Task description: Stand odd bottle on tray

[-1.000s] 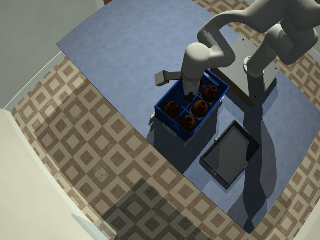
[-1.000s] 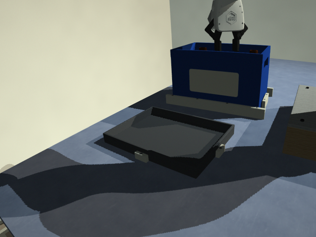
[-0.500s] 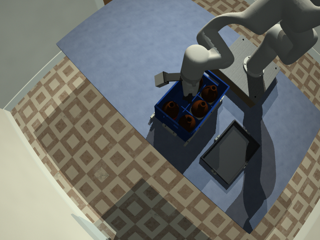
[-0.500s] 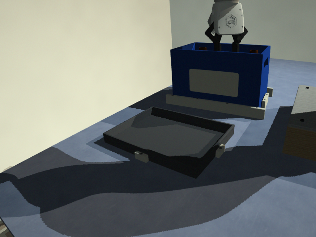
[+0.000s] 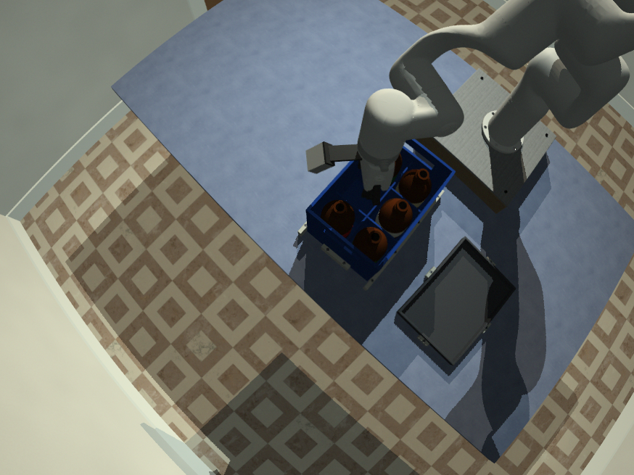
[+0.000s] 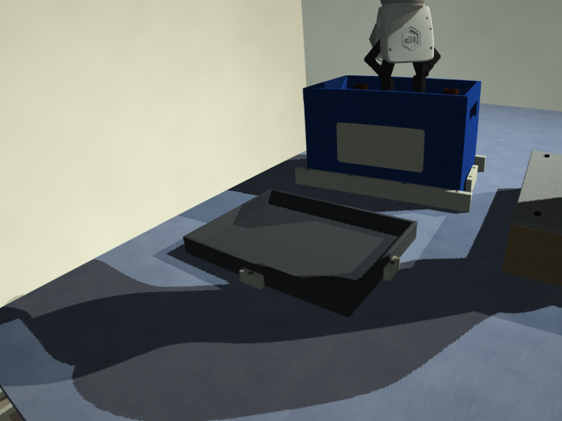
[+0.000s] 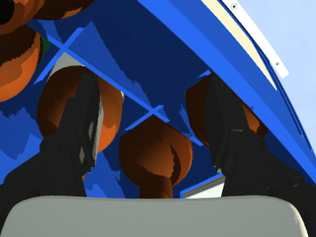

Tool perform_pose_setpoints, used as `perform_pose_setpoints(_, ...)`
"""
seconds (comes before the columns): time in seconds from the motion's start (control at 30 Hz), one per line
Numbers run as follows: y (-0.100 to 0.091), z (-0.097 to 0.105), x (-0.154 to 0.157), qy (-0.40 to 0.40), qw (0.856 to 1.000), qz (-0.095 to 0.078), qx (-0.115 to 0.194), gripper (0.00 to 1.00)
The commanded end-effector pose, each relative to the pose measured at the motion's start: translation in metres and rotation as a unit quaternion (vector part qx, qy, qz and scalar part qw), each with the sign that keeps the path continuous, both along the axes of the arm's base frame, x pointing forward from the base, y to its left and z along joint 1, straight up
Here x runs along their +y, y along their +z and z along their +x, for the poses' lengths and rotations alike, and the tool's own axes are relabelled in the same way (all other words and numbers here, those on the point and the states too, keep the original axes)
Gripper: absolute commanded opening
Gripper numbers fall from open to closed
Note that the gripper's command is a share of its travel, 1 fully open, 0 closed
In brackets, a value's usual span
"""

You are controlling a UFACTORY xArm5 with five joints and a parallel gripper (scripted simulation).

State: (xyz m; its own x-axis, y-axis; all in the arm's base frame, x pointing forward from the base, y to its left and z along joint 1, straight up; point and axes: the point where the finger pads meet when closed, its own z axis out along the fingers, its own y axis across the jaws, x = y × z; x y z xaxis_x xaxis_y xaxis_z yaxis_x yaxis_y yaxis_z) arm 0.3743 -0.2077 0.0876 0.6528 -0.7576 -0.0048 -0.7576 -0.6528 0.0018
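Observation:
The gripper (image 5: 373,196) (image 6: 402,86) (image 7: 153,79) is open and empty. It points down over the bottle-free middle cell of the left row in the blue crate (image 5: 318,226) (image 6: 323,149); its tips pass behind the crate's wall in the exterior view. Five brown bottles stand in the crate: a front-left one (image 5: 337,220), a front-right one (image 5: 368,243), a middle-right one (image 5: 393,215) (image 7: 48,106), a back-right one (image 5: 413,185) (image 7: 156,154) and a back-left one (image 5: 397,165) (image 7: 197,110), mostly hidden by the arm. I cannot tell which neck differs. The dark tray (image 5: 460,305) (image 6: 299,247) lies level and holds nothing.
Crate walls and thin dividers (image 7: 154,111) surround the fingers, with bottles in the neighbouring cells. Pale rails (image 6: 375,187) edge the crate and small pale blocks (image 6: 251,277) edge the tray. The robot's base plate (image 5: 466,120) lies beyond the crate. The wrist camera (image 5: 318,157) sticks out sideways.

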Motion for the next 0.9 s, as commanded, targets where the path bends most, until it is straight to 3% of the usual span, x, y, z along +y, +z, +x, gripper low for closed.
perform_pose_setpoints(0.0, 0.0013, 0.0011, -0.0006, 0.000, 1.000, -0.001, -0.002, 0.65)
perform_pose_setpoints(0.13, 0.0013, 0.0011, -0.0006, 0.000, 1.000, -0.001, -0.002, 0.65)
perform_pose_setpoints(0.17, 0.0013, 0.0011, -0.0006, 0.000, 1.000, -0.001, -0.002, 0.00)
perform_pose_setpoints(0.87, 0.0013, 0.0011, -0.0006, 0.000, 1.000, -0.001, -0.002, 0.00)
